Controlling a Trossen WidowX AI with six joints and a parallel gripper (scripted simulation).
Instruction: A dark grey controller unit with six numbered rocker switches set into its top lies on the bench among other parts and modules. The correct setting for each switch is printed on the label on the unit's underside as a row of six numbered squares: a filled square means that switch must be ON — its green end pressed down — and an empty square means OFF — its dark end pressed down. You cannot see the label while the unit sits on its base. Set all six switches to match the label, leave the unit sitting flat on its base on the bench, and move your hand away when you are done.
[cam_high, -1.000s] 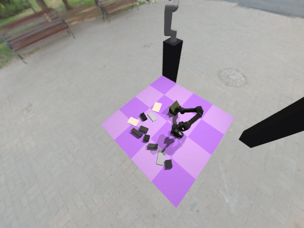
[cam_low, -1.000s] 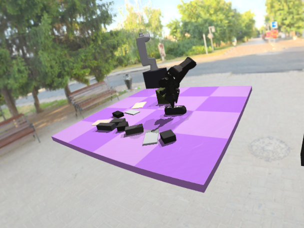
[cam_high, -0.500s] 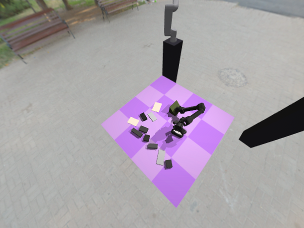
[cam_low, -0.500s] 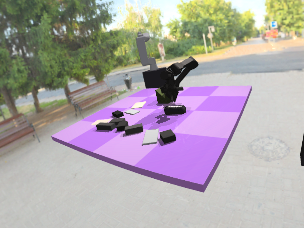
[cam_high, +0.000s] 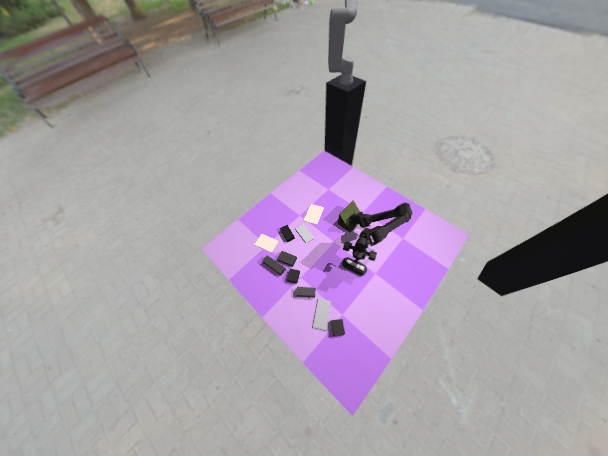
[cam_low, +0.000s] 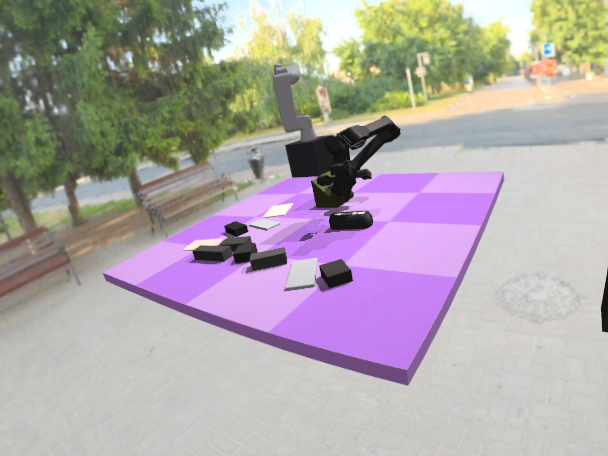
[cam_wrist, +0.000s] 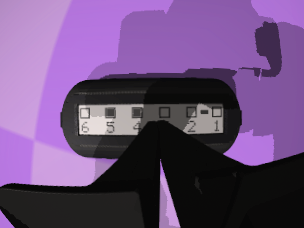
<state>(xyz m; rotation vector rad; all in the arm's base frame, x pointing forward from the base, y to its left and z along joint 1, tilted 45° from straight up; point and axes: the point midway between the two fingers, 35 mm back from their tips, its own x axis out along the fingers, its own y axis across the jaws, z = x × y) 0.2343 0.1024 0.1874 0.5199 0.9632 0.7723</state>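
The dark grey rounded controller unit (cam_wrist: 152, 118) lay upside down on the purple chequered bench (cam_low: 390, 345), label side up. That placement made sense for the task: the white label strip (cam_wrist: 150, 120) could only be read with the base turned up. In the top view the unit sat just at 6 o'clock of the black parallel-jaw gripper (cam_high: 361, 252), near the middle of the bench and well apart from the scatter of small dark blocks and pale flat plates at its 9 o'clock.

The gripper hung above the unit with its fingers pinched fully together and nothing between them, probably backed off to let the wrist camera read the label.

On the label, the squares numbered 5 and 4 looked filled, and 6 and 1 looked empty. The joined fingertips and their shadow covered the digit under the third square, and the shadow dimmed squares 3 and 2; they seemed empty, though less surely. A small dark dash sat between squares 2 and 1. The six rocker switches faced the bench and were out of sight, so their settings could not be told.
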